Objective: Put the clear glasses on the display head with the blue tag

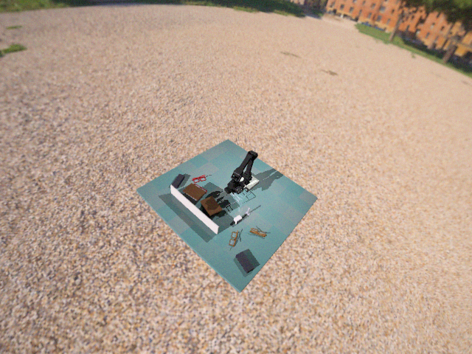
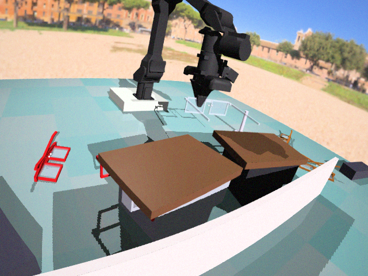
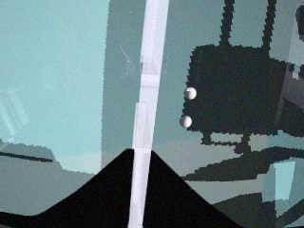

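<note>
Black pincer (image 2: pixel 200 100), clear glasses (image 2: pixel 207 107), red glasses (image 2: pixel 50 160), teal patchwork mat (image 2: pixel 59 98), brown-topped heads (image 2: pixel 169 169)

i see a teal patchwork mat (image 1: pixel 284 198) lying on a wide stretch of sandy gravel (image 1: pixel 114 95). far beyond the claw stand orange brick buildings (image 1: pixel 385 15), with trees (image 2: pixel 332 50) and strips of grass (image 2: pixel 276 68) under a clear blue sky (image 2: pixel 296 14). sunlight throws hard, dark shadows.
</note>
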Action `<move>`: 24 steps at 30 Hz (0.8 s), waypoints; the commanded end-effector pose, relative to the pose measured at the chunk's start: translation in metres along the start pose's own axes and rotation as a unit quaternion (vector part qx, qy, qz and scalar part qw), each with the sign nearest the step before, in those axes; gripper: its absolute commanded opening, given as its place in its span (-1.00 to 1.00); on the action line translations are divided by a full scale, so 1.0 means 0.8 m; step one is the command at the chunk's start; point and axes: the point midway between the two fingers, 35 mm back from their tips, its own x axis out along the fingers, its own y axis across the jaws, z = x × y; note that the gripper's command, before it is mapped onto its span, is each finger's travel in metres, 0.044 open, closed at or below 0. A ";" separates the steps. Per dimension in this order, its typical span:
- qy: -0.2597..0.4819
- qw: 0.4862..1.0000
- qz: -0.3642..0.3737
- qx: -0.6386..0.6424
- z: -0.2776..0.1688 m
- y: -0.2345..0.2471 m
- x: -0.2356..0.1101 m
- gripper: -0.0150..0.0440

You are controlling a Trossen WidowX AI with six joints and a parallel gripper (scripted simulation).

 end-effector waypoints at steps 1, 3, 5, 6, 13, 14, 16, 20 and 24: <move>-0.003 1.000 0.000 -0.003 0.001 0.000 0.007 -0.49; -0.003 1.000 0.000 -0.003 0.001 0.000 0.010 -0.49; -0.003 1.000 0.000 -0.003 0.001 0.000 0.012 -0.49; -0.003 1.000 0.000 -0.003 0.001 0.000 0.014 -0.49; 0.000 1.000 -0.001 -0.003 0.002 0.000 0.023 -0.49; 0.000 1.000 -0.002 -0.003 0.002 0.000 0.025 -0.49; 0.001 1.000 -0.002 -0.003 0.003 0.000 0.028 -0.49; 0.004 1.000 -0.002 -0.003 0.003 0.000 0.029 -0.49; 0.004 1.000 -0.003 -0.003 0.003 -0.004 0.029 -0.49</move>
